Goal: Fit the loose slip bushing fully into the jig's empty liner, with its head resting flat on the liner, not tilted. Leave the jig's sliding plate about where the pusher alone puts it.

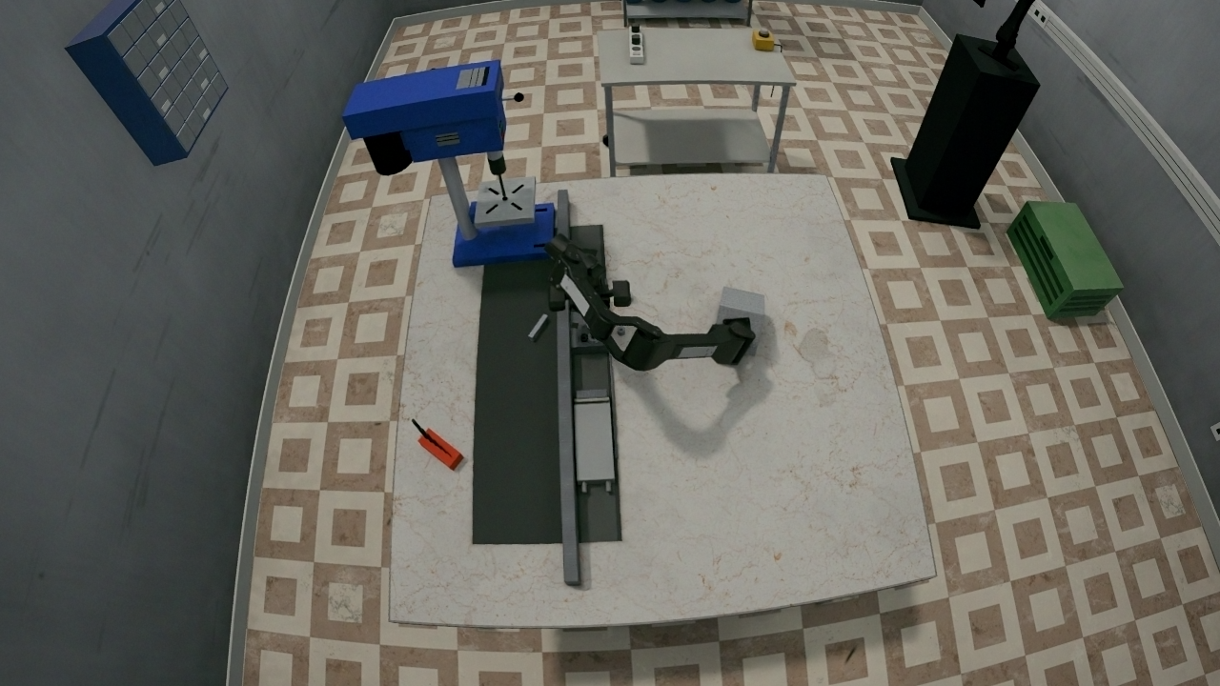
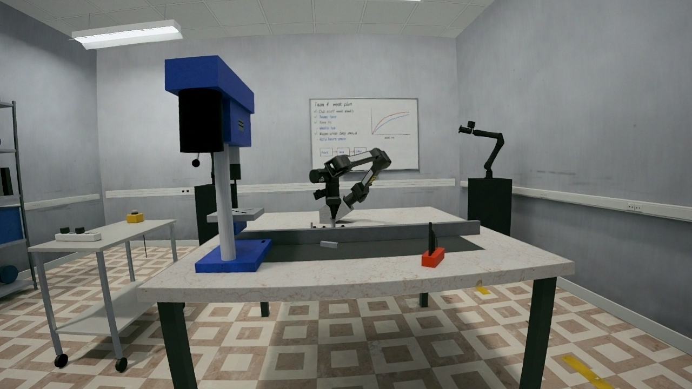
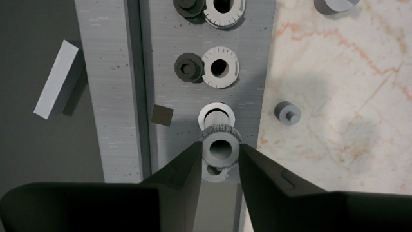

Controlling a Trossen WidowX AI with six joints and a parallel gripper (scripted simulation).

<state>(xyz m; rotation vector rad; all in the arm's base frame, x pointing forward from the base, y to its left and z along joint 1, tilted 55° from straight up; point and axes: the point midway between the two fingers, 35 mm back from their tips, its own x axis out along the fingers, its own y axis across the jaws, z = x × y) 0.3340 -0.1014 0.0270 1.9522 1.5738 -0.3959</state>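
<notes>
- One gap matters: your gripper [image 3: 221, 151], clamped on the slip bushing [image 3: 221, 149], hangs it upright just short of the empty liner [image 3: 216, 113].
- Its shank already points into the liner's bore, by my judgement.

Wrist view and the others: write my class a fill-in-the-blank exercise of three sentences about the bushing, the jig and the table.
1. The gripper is shut on the knurled head of the slip ____.
2. The bushing hangs over the jig plate's empty ____, its shank at the rim of the bore.
3. At the table's corner by the jig stands a ____ drill press.

Missing words: bushing; liner; blue
</notes>
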